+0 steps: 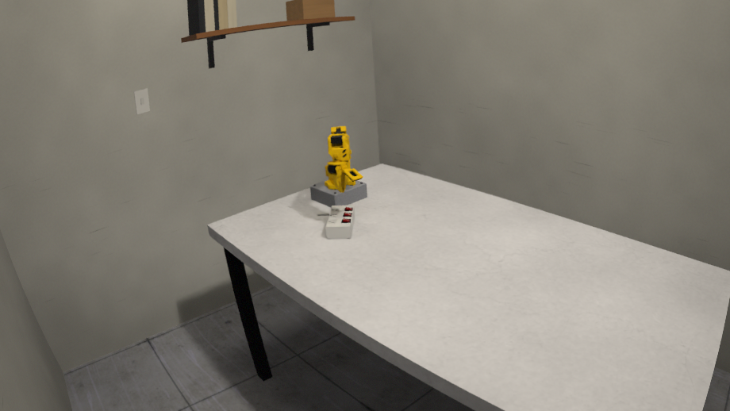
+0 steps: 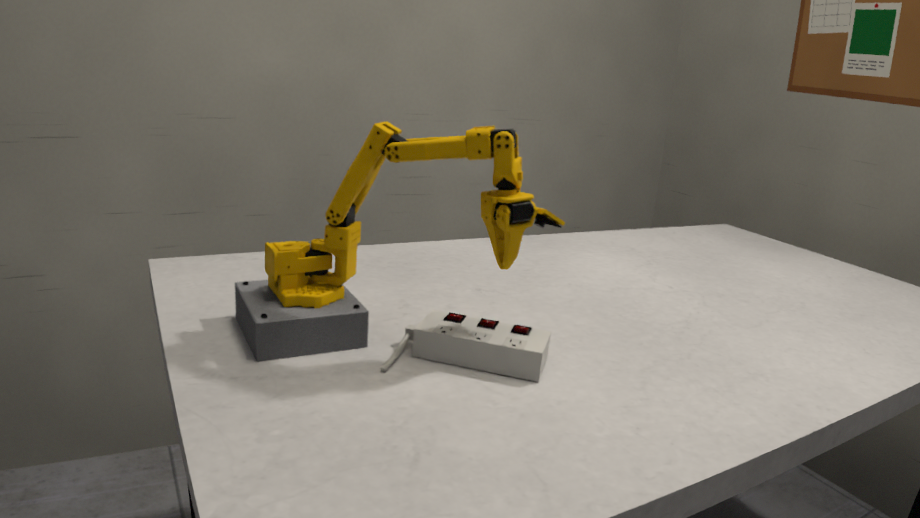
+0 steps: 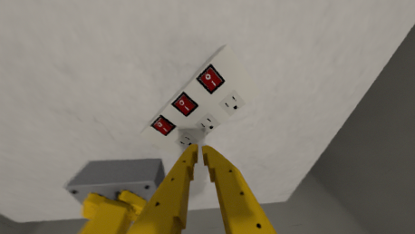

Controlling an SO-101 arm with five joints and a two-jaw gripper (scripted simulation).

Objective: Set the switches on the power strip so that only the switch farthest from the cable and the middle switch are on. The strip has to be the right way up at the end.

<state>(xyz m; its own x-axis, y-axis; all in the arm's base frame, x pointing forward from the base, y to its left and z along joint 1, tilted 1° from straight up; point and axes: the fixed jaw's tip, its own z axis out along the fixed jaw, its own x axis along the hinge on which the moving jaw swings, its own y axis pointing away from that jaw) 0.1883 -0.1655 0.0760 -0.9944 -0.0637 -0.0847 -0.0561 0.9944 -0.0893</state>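
Note:
A white power strip lies flat on the table, right way up, with three red rocker switches and three sockets facing up. Its cable leaves the end nearest the arm's base. In the wrist view the switch nearest the cable, the middle switch and the farthest switch look alike; I cannot tell which are on. My gripper is shut and empty. It points down, well above the strip, touching nothing.
The yellow arm stands on a grey base block just beyond the strip's cable end. The table's left edge is close to the strip. A wall shelf hangs high behind.

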